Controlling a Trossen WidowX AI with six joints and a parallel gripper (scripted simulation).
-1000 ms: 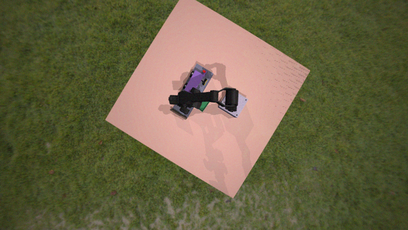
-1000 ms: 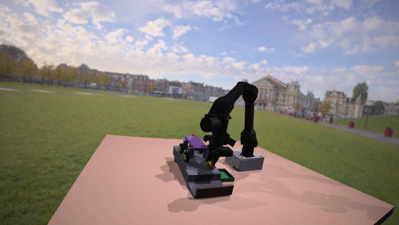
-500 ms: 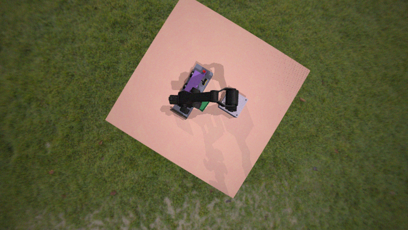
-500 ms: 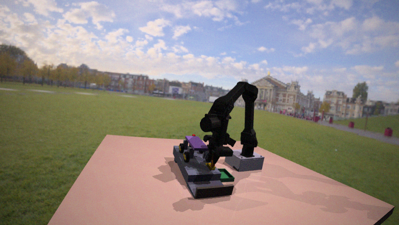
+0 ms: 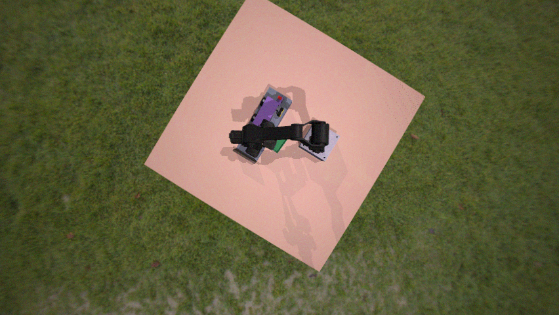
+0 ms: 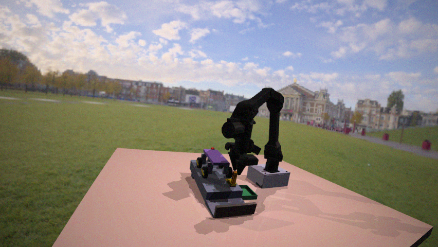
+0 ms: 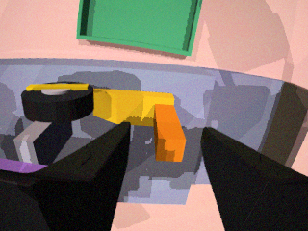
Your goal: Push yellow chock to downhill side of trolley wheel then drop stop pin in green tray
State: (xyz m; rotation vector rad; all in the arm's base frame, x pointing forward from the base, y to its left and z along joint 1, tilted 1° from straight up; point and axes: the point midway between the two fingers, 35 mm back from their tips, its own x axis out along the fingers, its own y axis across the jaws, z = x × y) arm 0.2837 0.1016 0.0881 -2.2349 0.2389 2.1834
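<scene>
The purple trolley (image 5: 267, 110) (image 6: 217, 156) stands on the grey ramp (image 6: 197, 181) (image 7: 192, 78). The red-headed stop pin (image 5: 279, 98) (image 6: 212, 148) is upright at its uphill end. The yellow chock (image 6: 231, 183) (image 7: 120, 105) lies on the ramp at the downhill side of the near-tray front wheel (image 7: 58, 106). In the wrist view its end meets the wheel's edge, with no gap seen. My gripper (image 6: 237, 172) (image 7: 167, 133) is partly open, its fingers apart on either side of the orange handle (image 7: 169, 137), with space on both sides. The chock's black base is hard to make out.
The green tray (image 5: 279, 147) (image 7: 135, 45) sits on the table beside the ramp, on the arm's base side. A dark end board (image 6: 235, 210) closes the ramp's low end. The grey arm base (image 5: 330, 145) (image 6: 269, 180) stands beyond the tray.
</scene>
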